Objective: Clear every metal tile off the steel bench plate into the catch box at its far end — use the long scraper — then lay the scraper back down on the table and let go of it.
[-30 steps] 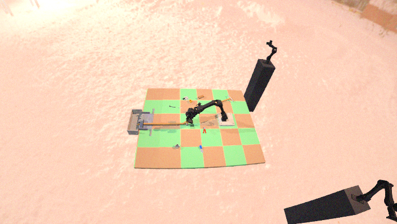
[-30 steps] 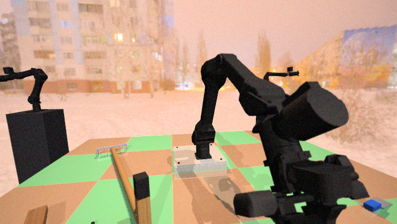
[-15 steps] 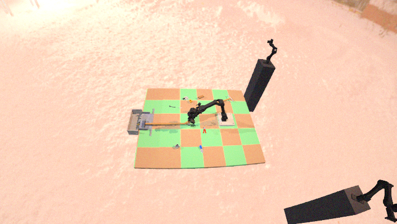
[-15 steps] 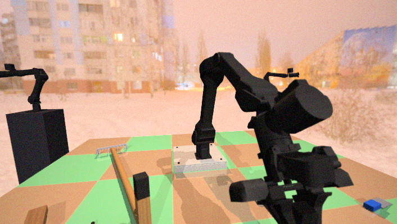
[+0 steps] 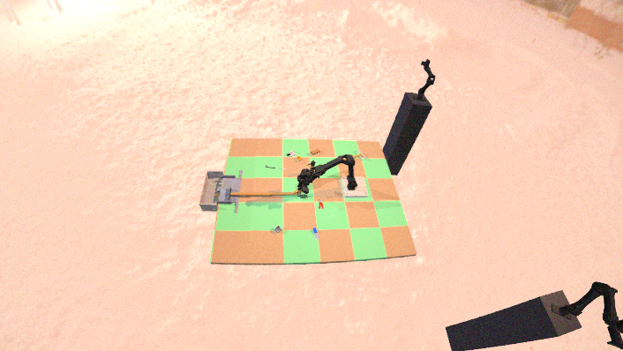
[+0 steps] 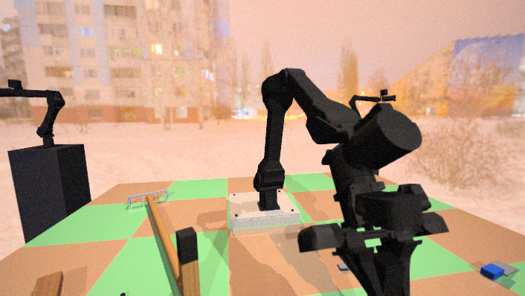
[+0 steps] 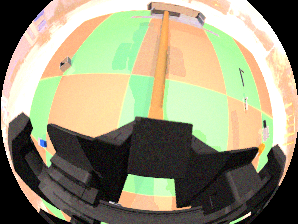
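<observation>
The gripper (image 5: 301, 193) (image 7: 159, 150) is shut on the near end of the long scraper. The scraper's wooden handle (image 5: 265, 194) (image 7: 160, 65) runs straight away from it to the table's far end. The scraper's grey head (image 5: 227, 194) is over the steel bench plate (image 5: 230, 182), toward its catch box side; whether it touches the plate cannot be told. The grey catch box (image 5: 208, 208) (image 7: 172, 7) stands at the plate's far end, beyond the table edge. Metal tiles cannot be made out clearly; the plate and box are small in view. In the exterior view the fingertips are cut off.
A rake-like tool with a wooden handle (image 5: 357, 155) (image 6: 160, 230) lies beside the arm's base. Red pliers (image 5: 320, 205), a blue-ended object (image 5: 315, 230) (image 7: 43, 143), a grey block (image 5: 277, 229) (image 7: 65, 63) and a wooden block (image 5: 315, 152) lie around the arm. Two dark pedestals with arms stand off the table.
</observation>
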